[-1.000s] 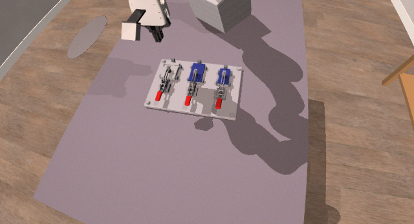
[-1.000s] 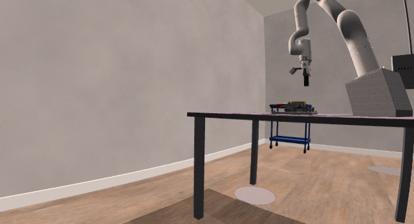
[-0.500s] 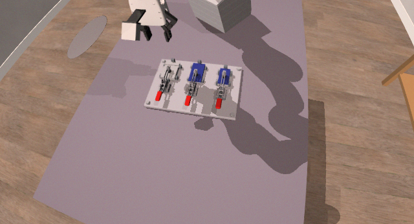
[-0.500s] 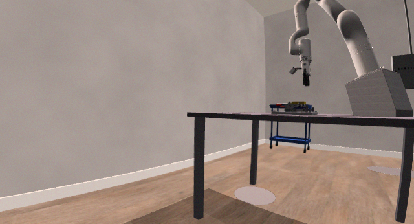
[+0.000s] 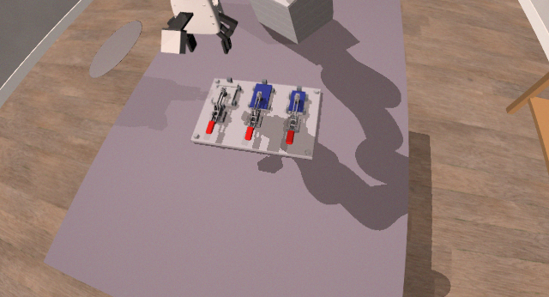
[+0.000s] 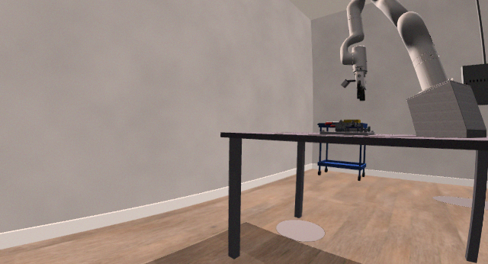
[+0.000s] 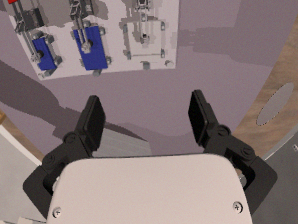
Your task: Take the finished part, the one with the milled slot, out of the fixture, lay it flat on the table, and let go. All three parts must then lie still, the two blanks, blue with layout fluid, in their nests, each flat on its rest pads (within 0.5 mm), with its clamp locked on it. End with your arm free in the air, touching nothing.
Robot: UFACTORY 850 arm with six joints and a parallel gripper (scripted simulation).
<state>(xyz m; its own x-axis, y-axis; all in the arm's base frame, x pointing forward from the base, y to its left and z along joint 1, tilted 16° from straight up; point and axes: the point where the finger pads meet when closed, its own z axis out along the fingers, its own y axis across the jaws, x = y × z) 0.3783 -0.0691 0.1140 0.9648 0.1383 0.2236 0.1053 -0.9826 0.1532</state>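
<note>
A white fixture plate point(image 5: 257, 118) lies on the table with three nests, each with a red-handled toggle clamp. The left nest holds the pale grey finished part point(image 5: 226, 97), seen in the wrist view point(image 7: 145, 35) under its clamp. The middle nest holds a blue blank point(image 5: 262, 95) and the right nest holds another blue blank point(image 5: 297, 100); both show in the wrist view point(image 7: 91, 48) point(image 7: 41, 52). My gripper point(image 5: 208, 44) hangs high above the table behind the plate's left end, open and empty; its fingers stand wide apart. It also shows in the side view point(image 6: 361, 94).
The arm's grey base block point(image 5: 292, 11) stands at the back of the table. A blue cart point(image 6: 341, 162) stands on the floor behind the table. The table's left edge runs close to the gripper.
</note>
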